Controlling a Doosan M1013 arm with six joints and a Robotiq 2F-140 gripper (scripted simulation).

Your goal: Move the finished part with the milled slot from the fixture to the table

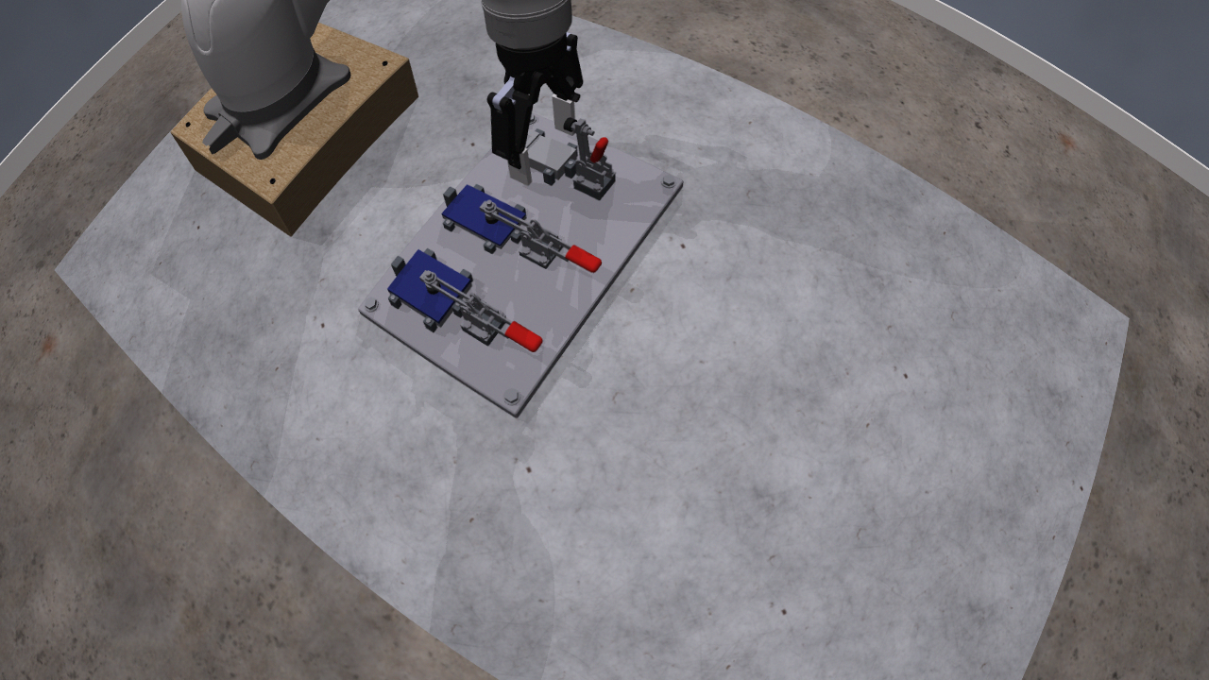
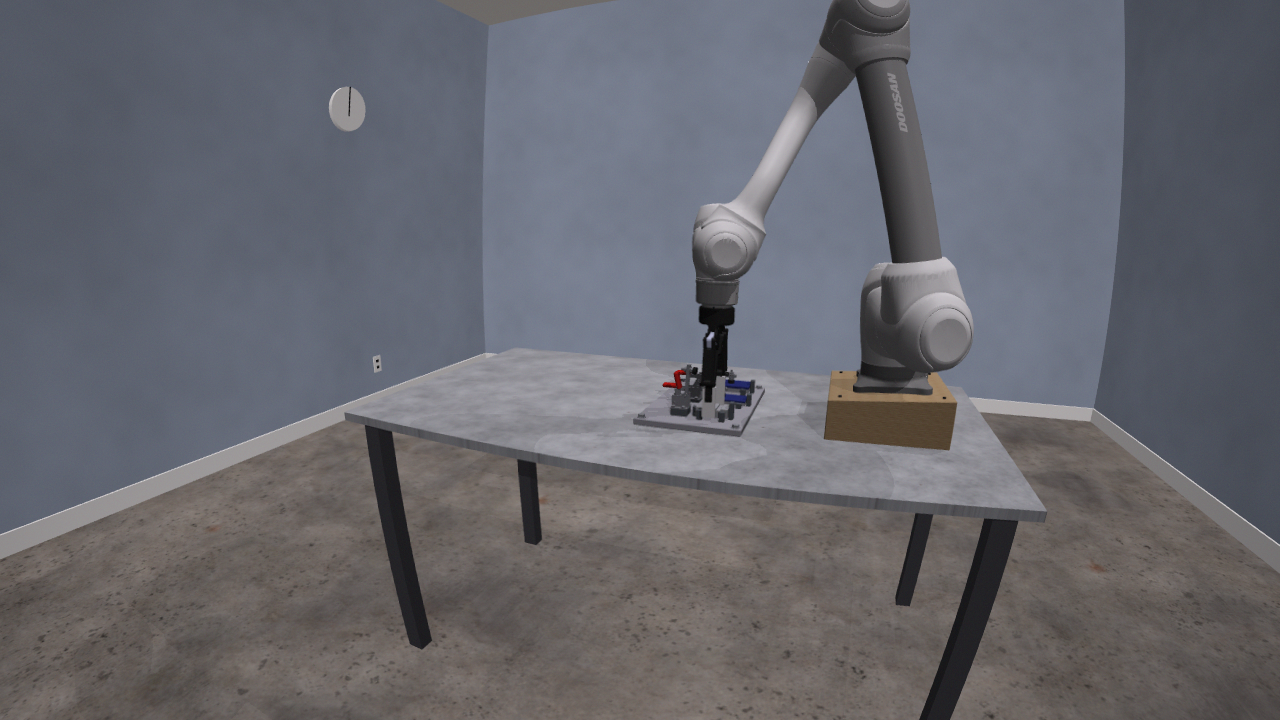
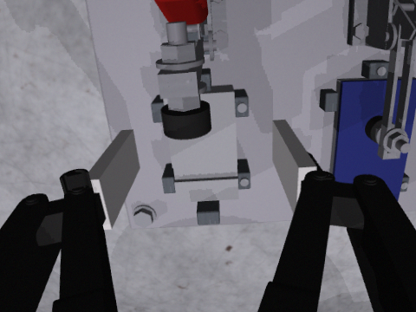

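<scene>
The finished part (image 3: 204, 139), a light grey plate, lies in the far nest of the grey fixture plate (image 1: 523, 270). My gripper (image 3: 204, 145) is open and low over this nest, with one finger on each side of the part and a gap on both sides. It also shows in the top view (image 1: 536, 161). Two blue blanks (image 1: 480, 215) (image 1: 429, 284) lie in the other nests with their clamp arms down on them.
The clamps' red handles (image 1: 583, 259) (image 1: 523, 336) stick out flat toward the table's middle. The nearer blue blank (image 3: 360, 133) lies just right of my right finger. The arm's wooden base block (image 1: 296, 127) stands behind and left of the fixture.
</scene>
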